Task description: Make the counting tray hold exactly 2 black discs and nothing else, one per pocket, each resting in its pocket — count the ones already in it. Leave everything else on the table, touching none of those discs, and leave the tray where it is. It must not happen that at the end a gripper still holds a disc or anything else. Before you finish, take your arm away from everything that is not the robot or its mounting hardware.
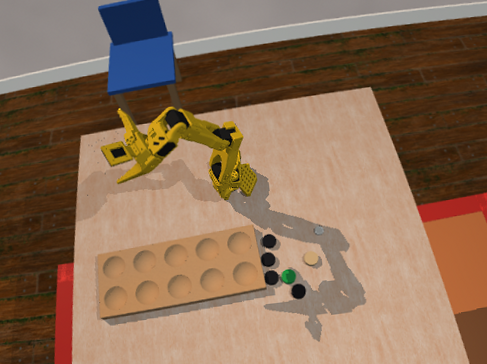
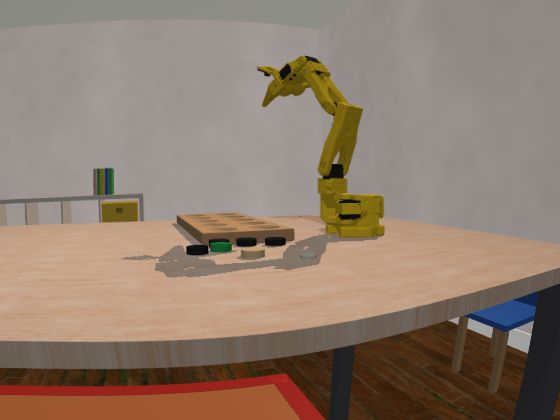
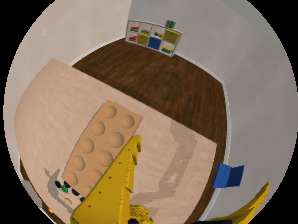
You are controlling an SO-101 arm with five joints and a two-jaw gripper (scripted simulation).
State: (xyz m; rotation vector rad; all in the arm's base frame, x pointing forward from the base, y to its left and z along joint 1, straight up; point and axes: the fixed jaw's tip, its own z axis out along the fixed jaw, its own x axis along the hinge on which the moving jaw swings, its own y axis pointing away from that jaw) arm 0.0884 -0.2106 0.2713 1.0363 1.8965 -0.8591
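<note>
The wooden counting tray (image 1: 180,277) lies on the table with all its pockets empty; it also shows in the exterior view (image 2: 234,227) and in the wrist view (image 3: 100,145). Several black discs lie just right of the tray: one (image 1: 268,241), one (image 1: 267,259), one (image 1: 271,277) and one a little apart (image 1: 298,291). In the exterior view the black discs (image 2: 246,241) sit in front of the tray's near end. My gripper (image 1: 126,145) is open and empty, raised high above the table's far left, well away from the discs; it also shows in the exterior view (image 2: 267,85).
A green disc (image 1: 287,276), a tan disc (image 1: 312,259) and a small grey disc (image 1: 318,230) lie among the black ones. The arm's base (image 1: 230,175) stands mid-table. A blue chair (image 1: 139,53) is behind the table.
</note>
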